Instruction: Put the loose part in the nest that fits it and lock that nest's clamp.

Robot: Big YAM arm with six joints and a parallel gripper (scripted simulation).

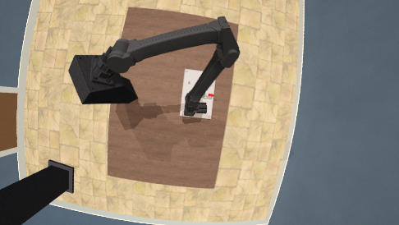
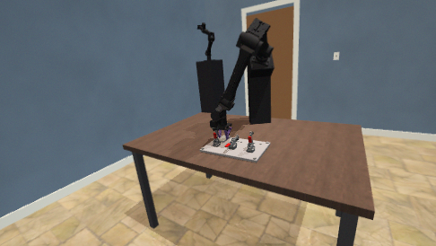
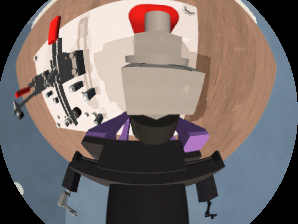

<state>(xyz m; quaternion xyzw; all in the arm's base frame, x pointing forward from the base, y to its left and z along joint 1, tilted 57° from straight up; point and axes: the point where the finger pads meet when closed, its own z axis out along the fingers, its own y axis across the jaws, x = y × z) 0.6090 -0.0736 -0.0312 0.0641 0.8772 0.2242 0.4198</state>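
Note:
A white fixture plate (image 2: 235,149) lies on the brown table and carries three grey toggle clamps with red handles. My gripper (image 2: 221,127) hangs over the plate's left end, which also shows in the overhead view (image 1: 193,110). It is shut on a purple part (image 3: 193,137), whose edges stick out on both sides of the fingers. Right in front of the fingers stands a grey clamp (image 3: 158,72) with its red handle (image 3: 153,16) upright. The nest pads under the part are hidden by the gripper.
Two other clamps (image 3: 56,76) stand further along the plate; one red handle (image 1: 211,95) lies low beside the arm. The robot's black base (image 1: 100,80) sits at the table's far side. A black camera post (image 2: 211,85) stands behind the table.

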